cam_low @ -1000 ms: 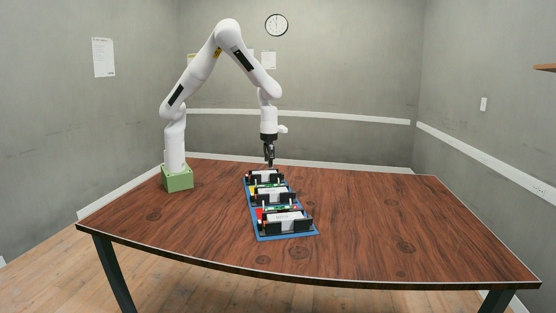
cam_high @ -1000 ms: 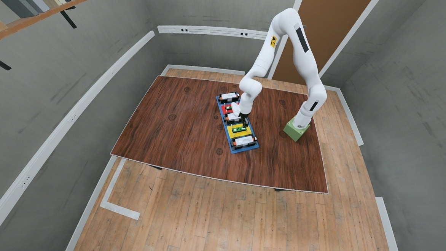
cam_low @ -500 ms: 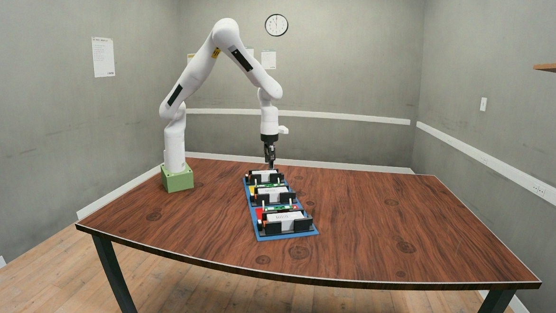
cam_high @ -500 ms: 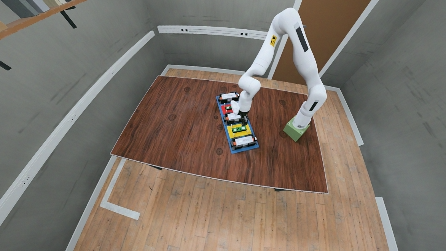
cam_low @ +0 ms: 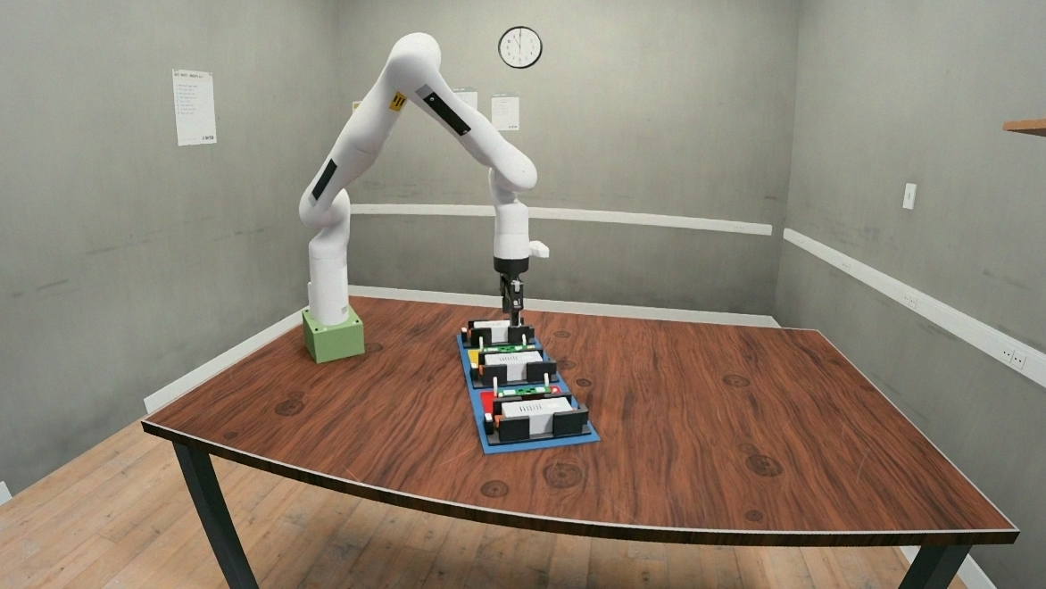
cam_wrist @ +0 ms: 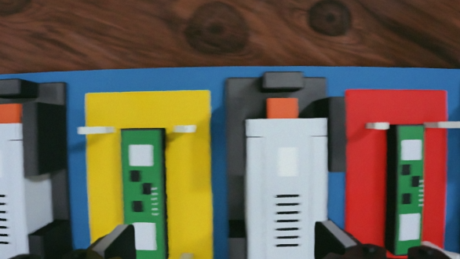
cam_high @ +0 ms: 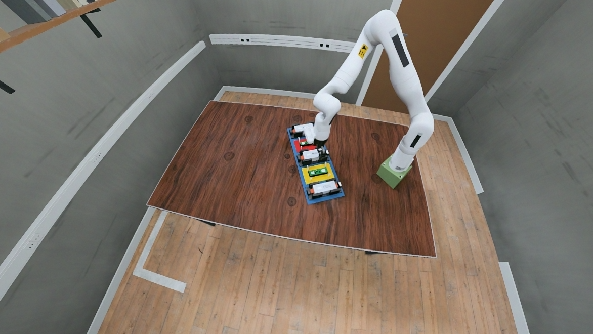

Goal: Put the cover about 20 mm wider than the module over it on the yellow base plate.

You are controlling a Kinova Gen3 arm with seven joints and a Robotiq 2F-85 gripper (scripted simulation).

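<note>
A blue mat [cam_high: 315, 165] holds three white covers in dark holders, with two base plates between them. The yellow plate [cam_wrist: 148, 173] carries a green module [cam_wrist: 143, 188]. The middle cover [cam_wrist: 286, 184] stands in its holder to the right of the yellow plate, with an orange tab at its far end. Another cover [cam_wrist: 12, 188] shows at the left edge. The third cover [cam_high: 302, 128] is at the far end of the mat. My gripper [cam_wrist: 224, 243] is open and empty. It hovers above the mat, one finger over the module and the other at the middle cover's right edge.
A red plate [cam_wrist: 396, 169] with its own green module [cam_wrist: 408, 188] lies to the right of the middle cover. Thin white pegs stand on both plates. The arm's green base block [cam_high: 393, 172] sits on the table to the right of the mat.
</note>
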